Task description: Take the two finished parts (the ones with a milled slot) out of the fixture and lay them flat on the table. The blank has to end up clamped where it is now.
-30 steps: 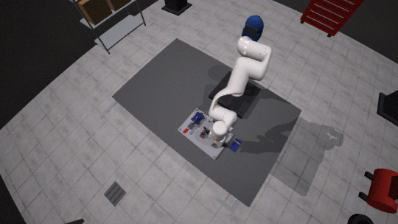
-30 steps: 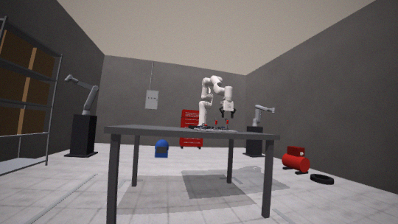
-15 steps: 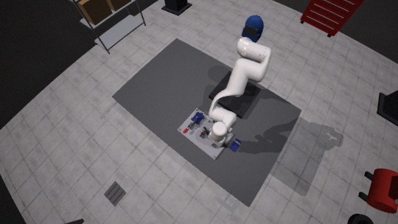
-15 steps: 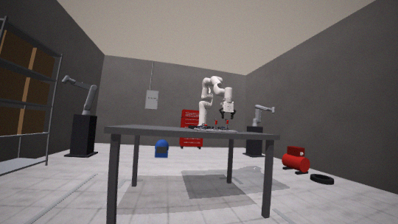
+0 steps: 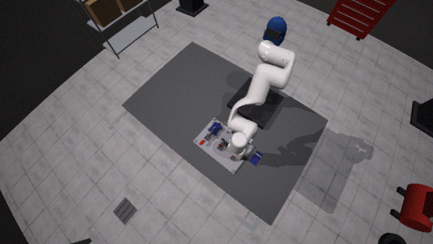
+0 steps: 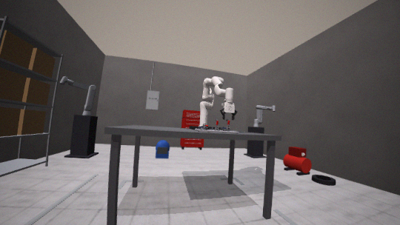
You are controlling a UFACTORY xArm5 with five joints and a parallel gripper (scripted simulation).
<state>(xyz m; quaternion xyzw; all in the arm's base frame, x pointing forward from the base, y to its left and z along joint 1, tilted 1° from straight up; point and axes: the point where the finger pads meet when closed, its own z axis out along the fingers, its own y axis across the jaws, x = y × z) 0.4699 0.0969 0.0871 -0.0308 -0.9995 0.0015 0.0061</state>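
The grey fixture plate lies on the dark table, with small clamps with red handles on it. A blue part sits in the fixture at its far left end. Another blue part lies flat on the table just off the plate's right end. My arm's wrist covers the right half of the plate from above. In the side view my gripper is open and empty, a little above the fixture. The parts under the wrist are hidden.
The arm's black base plate sits on the table behind the fixture. A red tool cabinet, a blue helmet, a shelf rack and a red tank stand on the floor around the table.
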